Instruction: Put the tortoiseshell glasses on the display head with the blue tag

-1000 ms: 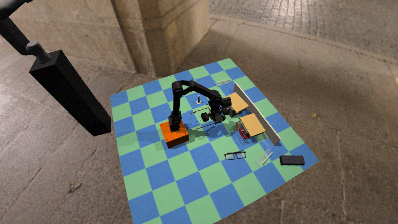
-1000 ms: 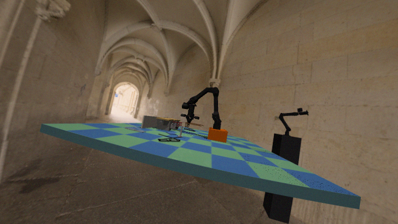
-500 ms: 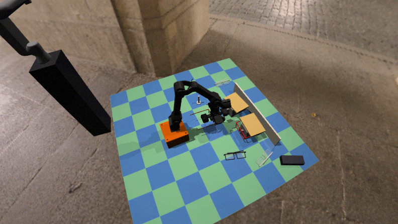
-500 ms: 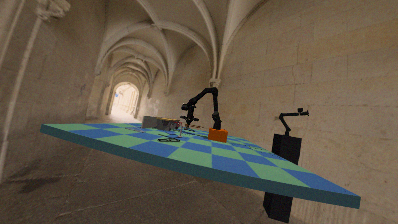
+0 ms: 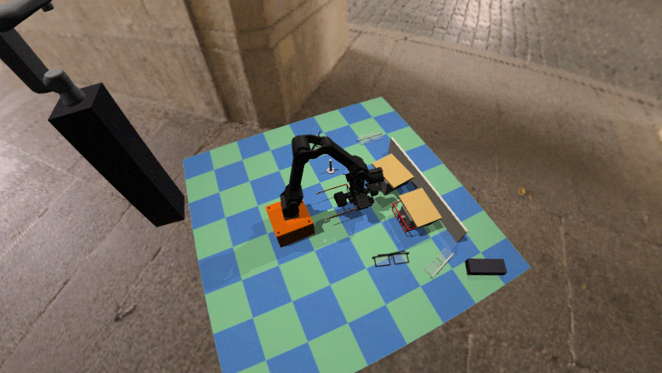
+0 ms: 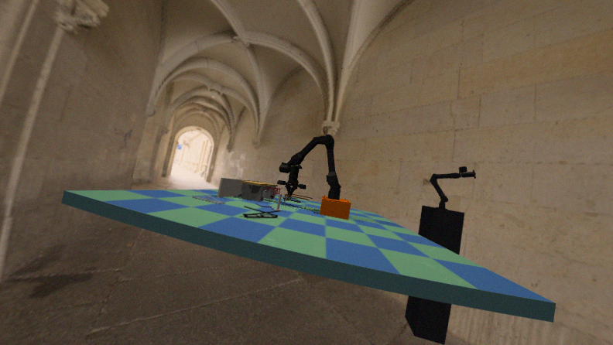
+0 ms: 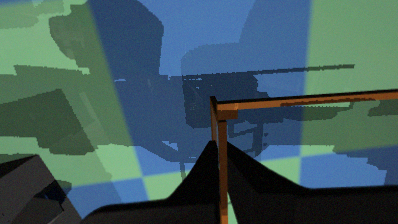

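Note:
My gripper (image 5: pixel 359 207) (image 6: pixel 289 195) (image 7: pixel 216 146) is shut on the tortoiseshell glasses (image 7: pixel 223 175) (image 5: pixel 342 215) by the front frame. It holds them above the table, with both temples reaching back toward the orange base in the top view. Two display heads with flat tan tops stand beyond the gripper. The farther head (image 5: pixel 392 170) shows no glasses; its dark grey side seems to show at lower left in the wrist view (image 7: pixel 22 182). The nearer head (image 5: pixel 420 206) wears red glasses (image 5: pixel 396 217). The blue tag cannot be made out. The held glasses are apart from both heads.
A pale wall (image 5: pixel 428 191) stands behind the heads. A small stand with a post (image 5: pixel 330 166) (image 6: pixel 279 202) is beside the arm. Black glasses (image 5: pixel 391 258), white glasses (image 5: pixel 433 268), pale glasses (image 5: pixel 369 137) and a black block (image 5: pixel 485 267) lie around. Another black pair (image 6: pixel 260 215) shows in the exterior view.

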Robot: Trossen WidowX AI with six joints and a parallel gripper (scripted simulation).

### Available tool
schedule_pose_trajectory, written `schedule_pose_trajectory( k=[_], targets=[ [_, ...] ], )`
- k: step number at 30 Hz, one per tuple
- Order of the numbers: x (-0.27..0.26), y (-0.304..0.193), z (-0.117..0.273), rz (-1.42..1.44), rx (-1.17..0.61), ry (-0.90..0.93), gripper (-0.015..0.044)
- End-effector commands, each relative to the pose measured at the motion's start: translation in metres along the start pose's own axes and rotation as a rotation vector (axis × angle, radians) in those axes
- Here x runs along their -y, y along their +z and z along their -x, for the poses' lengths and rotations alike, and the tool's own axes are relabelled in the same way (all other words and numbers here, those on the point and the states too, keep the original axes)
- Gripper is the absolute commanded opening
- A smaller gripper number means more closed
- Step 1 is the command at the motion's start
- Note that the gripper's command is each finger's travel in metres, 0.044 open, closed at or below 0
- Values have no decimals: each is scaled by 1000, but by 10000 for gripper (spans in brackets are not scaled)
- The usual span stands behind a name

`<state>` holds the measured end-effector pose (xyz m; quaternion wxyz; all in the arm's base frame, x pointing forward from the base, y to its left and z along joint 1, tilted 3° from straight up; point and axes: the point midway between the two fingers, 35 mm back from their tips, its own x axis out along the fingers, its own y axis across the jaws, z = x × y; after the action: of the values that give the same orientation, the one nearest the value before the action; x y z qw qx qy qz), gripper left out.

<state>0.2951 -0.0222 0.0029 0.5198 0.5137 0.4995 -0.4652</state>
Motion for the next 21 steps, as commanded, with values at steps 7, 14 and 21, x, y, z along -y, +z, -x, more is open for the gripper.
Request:
schedule_pose_trajectory(
  k=[7,14,21],
  targets=[
    [3,-1,-12,-4,-5,-6,0],
    [4,-1,-19,-4,-5,-6,0],
    [6,-1,-27,-4,-5,-7,0]
  ],
)
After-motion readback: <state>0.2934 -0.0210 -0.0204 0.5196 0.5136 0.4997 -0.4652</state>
